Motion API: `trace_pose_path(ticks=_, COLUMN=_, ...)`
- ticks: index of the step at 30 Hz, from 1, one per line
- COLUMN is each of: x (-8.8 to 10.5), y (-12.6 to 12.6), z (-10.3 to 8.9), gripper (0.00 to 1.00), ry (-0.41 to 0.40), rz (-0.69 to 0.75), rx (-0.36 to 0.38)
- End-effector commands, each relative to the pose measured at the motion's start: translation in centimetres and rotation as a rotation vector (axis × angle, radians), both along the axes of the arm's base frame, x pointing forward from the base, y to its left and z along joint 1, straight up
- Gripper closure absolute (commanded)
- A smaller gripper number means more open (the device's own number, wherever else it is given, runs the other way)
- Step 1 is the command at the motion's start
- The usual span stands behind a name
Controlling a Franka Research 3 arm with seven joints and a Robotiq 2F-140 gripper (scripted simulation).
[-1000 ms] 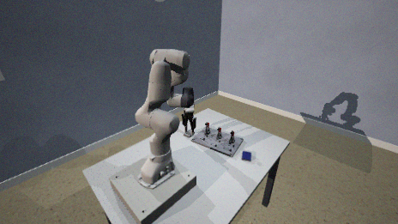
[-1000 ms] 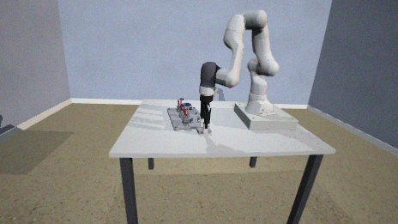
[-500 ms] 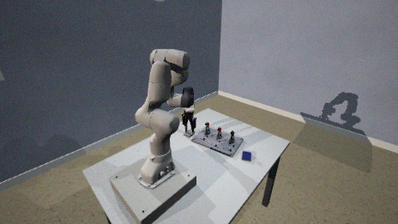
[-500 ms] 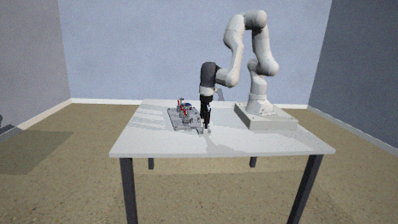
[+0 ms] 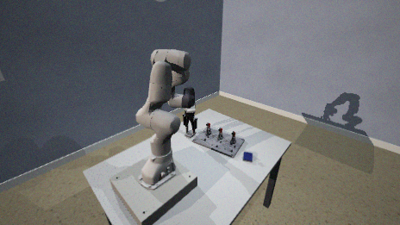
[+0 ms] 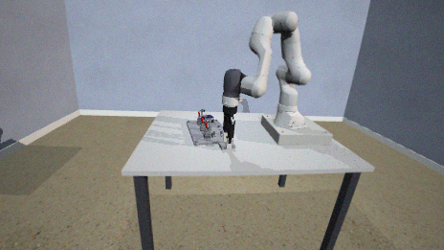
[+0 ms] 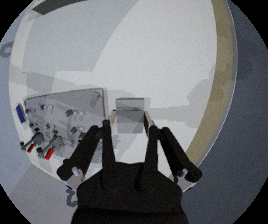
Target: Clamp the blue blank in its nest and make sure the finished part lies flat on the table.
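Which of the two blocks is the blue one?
The blue block is the one lying alone on the table, past the far end of the fixture plate. The other, pale grey block is pinched in the claw.
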State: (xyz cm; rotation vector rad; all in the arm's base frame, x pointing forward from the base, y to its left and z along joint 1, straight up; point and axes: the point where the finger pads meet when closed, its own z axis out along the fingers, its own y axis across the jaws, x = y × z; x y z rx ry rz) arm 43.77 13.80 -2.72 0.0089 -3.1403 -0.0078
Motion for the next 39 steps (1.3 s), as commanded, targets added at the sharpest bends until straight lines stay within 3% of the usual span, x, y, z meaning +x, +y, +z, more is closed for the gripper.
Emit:
trace_pose_path(ticks=1, x=0.11, y=0.04, z=0.04, gripper=1.00, ry=-0.002, rz=-0.004, rx=0.000)
trace_pose_path(ticks=39, x=-0.05, y=-0.03, z=-0.73, gripper=1.00, ry=-0.002, rz=0.000, rx=0.000)
